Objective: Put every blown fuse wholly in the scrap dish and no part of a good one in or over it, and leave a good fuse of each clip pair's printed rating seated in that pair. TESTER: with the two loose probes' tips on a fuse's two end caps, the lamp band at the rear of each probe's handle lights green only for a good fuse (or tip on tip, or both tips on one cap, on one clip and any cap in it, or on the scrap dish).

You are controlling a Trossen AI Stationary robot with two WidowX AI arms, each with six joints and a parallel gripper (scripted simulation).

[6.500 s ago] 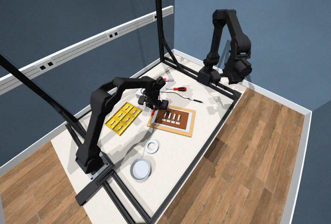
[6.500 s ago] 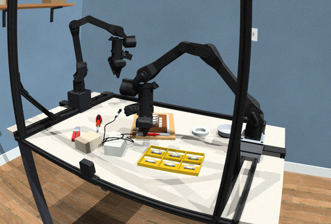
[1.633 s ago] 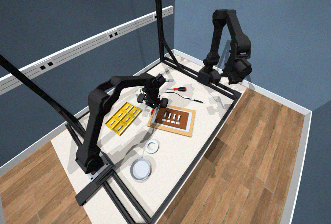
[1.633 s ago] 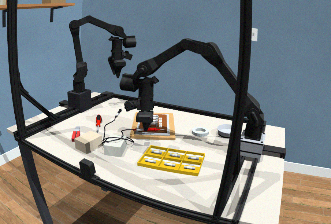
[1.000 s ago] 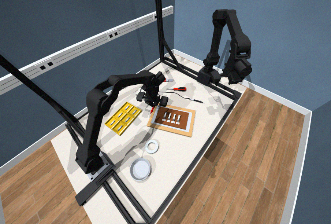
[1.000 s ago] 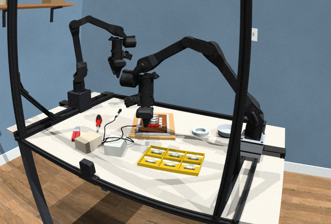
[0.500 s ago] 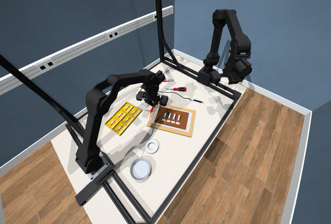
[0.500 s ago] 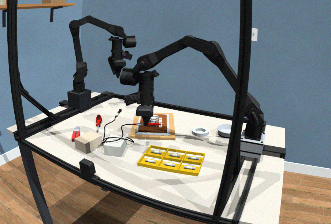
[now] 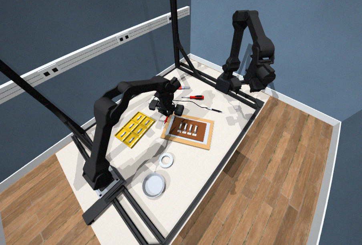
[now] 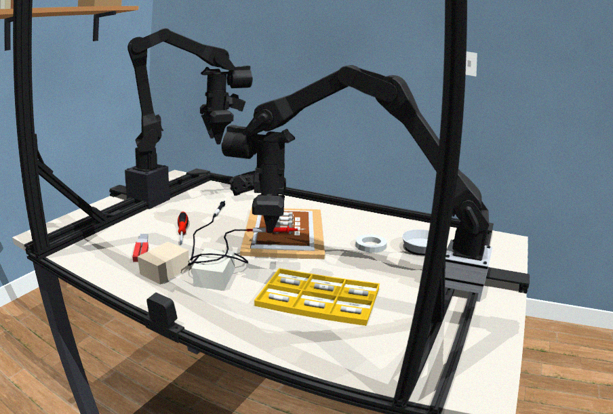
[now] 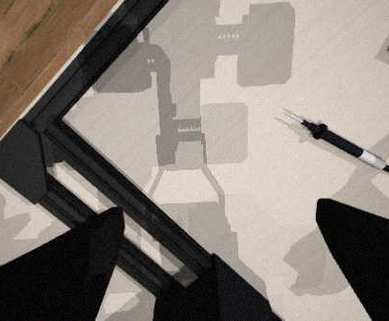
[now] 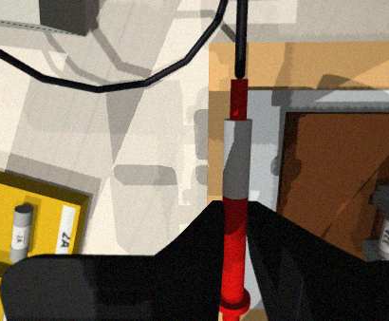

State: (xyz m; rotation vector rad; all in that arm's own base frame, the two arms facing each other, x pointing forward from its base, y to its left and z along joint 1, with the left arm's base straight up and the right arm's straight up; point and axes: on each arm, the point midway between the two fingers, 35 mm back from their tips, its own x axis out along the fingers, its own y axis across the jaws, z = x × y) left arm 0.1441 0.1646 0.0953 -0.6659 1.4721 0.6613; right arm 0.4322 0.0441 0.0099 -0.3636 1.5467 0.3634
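So the red probe (image 9: 165, 119) (image 10: 287, 229) (image 12: 234, 242) is hanging over the near-tray edge of the fuse board (image 9: 211, 136) (image 10: 318, 241) (image 12: 313, 64), and the right gripper (image 9: 167, 114) (image 10: 271, 229) (image 12: 233, 211) is pinching its handle, fingers nearly closed. Its lamp band is showing grey, no green. The yellow tray (image 9: 132, 146) (image 10: 317, 316) (image 12: 86, 223) is sitting beside the board, holding six fuses. The black probe (image 9: 215, 110) (image 10: 218, 209) (image 11: 342, 143) is lying on the table, and the left gripper (image 10: 218, 139) (image 11: 218, 212) is hovering wide open, gripping nothing.
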